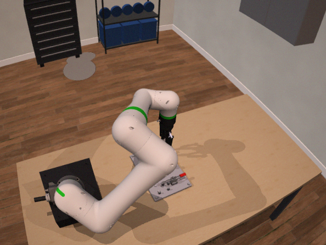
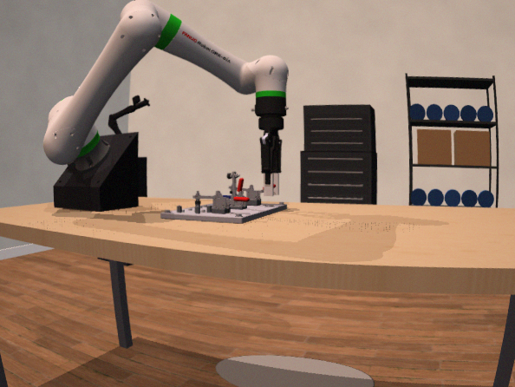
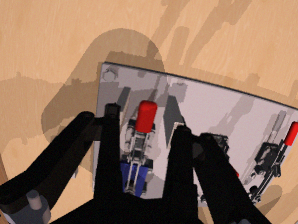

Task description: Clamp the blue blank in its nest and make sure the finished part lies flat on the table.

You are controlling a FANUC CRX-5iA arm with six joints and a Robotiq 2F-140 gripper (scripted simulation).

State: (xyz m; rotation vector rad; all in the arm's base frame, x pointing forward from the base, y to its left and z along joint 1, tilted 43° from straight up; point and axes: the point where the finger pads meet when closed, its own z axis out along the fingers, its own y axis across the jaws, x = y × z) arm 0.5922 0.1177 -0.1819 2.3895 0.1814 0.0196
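One gripper (image 1: 168,141) (image 2: 272,188) (image 3: 147,102), its two fingers spread, nothing pinched. Three red handles (image 1: 183,174) (image 2: 241,199) (image 3: 292,134); one points up the wrist view. One blue blank (image 2: 226,197) (image 3: 127,175) sits under its clamp (image 3: 138,142), long axis too hidden to tell.

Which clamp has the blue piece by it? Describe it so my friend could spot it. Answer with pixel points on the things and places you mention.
On the wooden table (image 1: 219,118) (image 2: 368,243) (image 3: 35,40) lies a grey plate (image 1: 157,195) (image 2: 234,219) (image 3: 210,100). Find the red handle (image 3: 146,117) between the gripper's (image 3: 145,117) fingers; its clamp (image 3: 139,142) alone shows blue beneath.
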